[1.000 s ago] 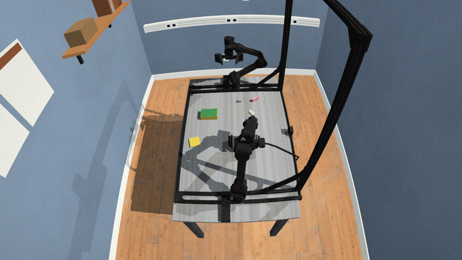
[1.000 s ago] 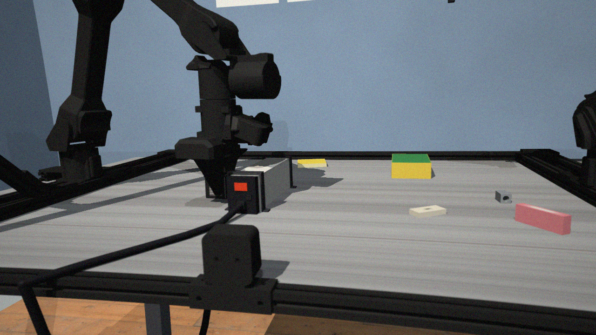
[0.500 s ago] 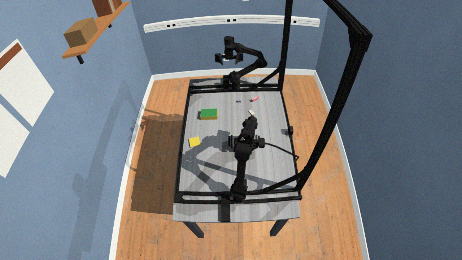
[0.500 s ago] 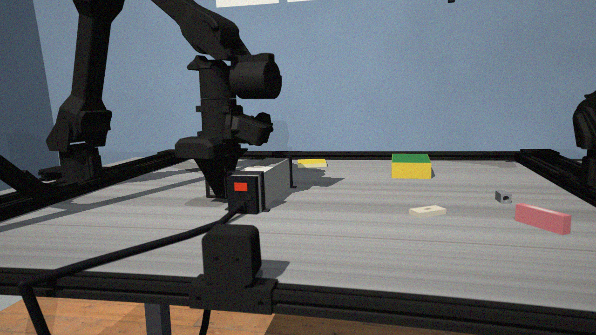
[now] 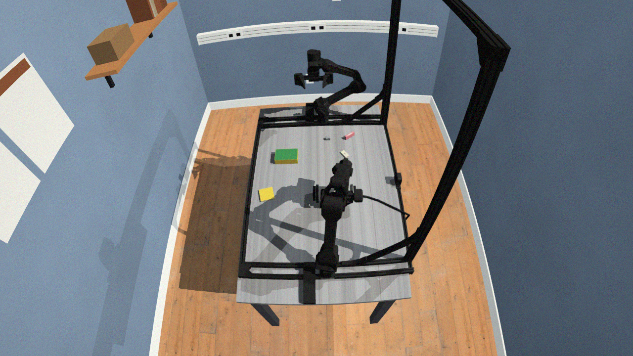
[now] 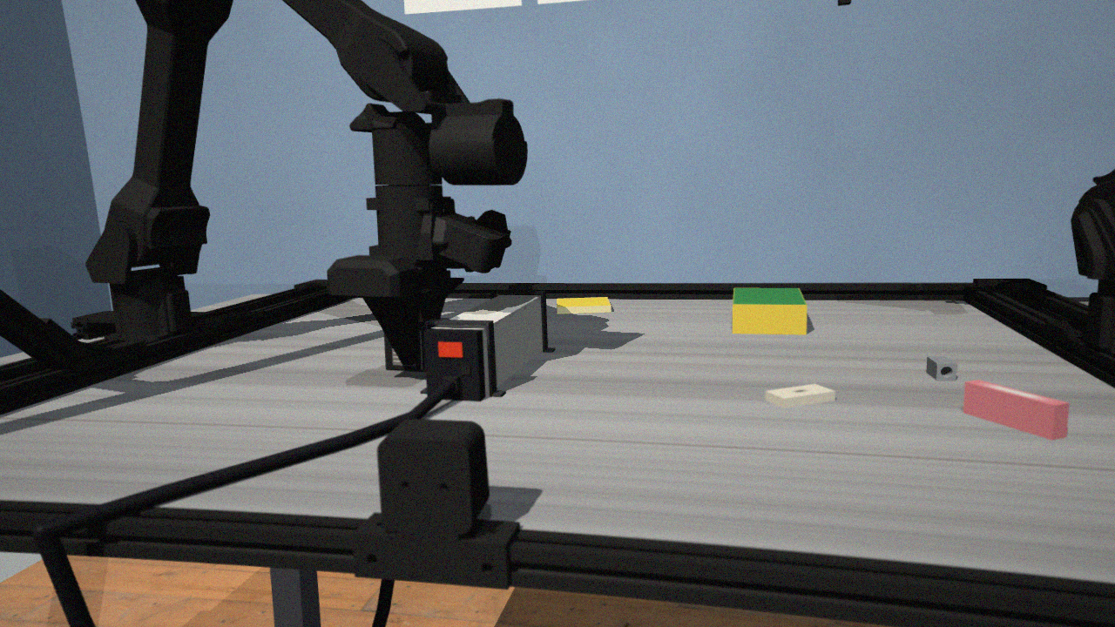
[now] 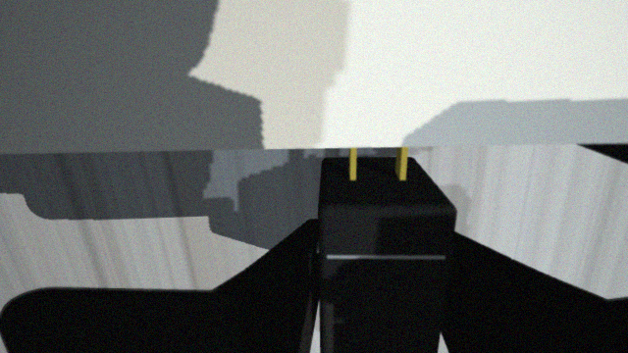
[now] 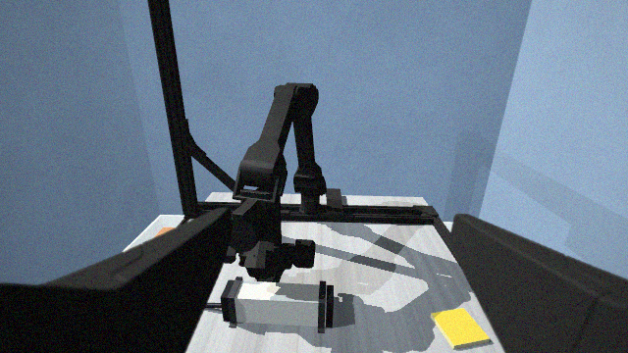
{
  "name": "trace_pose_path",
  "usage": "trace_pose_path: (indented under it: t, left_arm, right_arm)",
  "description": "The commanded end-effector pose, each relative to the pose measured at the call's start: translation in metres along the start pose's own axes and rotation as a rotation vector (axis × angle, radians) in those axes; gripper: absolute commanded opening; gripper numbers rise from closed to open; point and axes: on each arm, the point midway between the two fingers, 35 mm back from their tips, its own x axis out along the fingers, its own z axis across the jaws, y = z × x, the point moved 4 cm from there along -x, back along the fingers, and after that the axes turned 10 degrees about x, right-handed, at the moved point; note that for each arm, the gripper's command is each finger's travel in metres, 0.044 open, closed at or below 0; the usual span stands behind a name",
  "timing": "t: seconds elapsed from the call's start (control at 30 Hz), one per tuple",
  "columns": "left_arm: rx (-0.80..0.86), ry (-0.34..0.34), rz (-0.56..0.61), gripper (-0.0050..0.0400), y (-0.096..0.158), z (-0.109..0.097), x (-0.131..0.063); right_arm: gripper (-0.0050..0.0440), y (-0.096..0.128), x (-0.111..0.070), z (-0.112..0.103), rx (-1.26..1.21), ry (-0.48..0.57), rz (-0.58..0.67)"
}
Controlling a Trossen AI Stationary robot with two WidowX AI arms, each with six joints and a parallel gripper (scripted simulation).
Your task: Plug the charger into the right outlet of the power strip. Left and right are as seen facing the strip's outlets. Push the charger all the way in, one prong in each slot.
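Two prongs (image 7: 402, 164) lead our findings: in the left wrist view their tips pass out of sight at the edge of the power strip (image 5: 358, 195) (image 6: 514, 347) (image 7: 442, 64) (image 8: 280, 311), so we cannot confirm slot entry. Both bases remain exposed, and we record the black charger (image 7: 385, 235) as not fully seated. The outlet face is hidden; we cannot tell which outlet lies ahead. From above, the left arm (image 5: 331, 221) covers the strip's middle, leaving its ends visible toward 3 and 9 o'clock. In the wrist view, the charger's long axis runs from 6 to 12 o'clock, prongs toward 12; its rear is cut off. We find the left gripper (image 6: 408, 354) (image 7: 367, 231) (image 8: 269, 283) clamped on the charger, and the right gripper (image 5: 315, 81) (image 8: 340, 222) wide open, well apart.
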Motion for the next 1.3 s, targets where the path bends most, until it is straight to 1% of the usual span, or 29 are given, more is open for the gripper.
trace_pose_path:
  t: [0.0,1.0,1.27]
  left_arm:
    - [-0.009,-0.007,-0.047,-0.0050,-0.007,0.005,-0.008]
    - [-0.009,-0.006,-0.047,-0.0050,-0.009,-0.004,-0.006]
    - [-0.009,-0.006,-0.047,-0.0050,-0.010,-0.005,-0.010]
  right_arm:
    - [0.0400,-0.003,0.000,0.001,-0.006,0.000,-0.002]
    - [0.0400,-0.003,0.000,0.001,-0.006,0.000,-0.002]
    - [0.0400,-0.003,0.000,0.001,-0.006,0.000,-0.002]
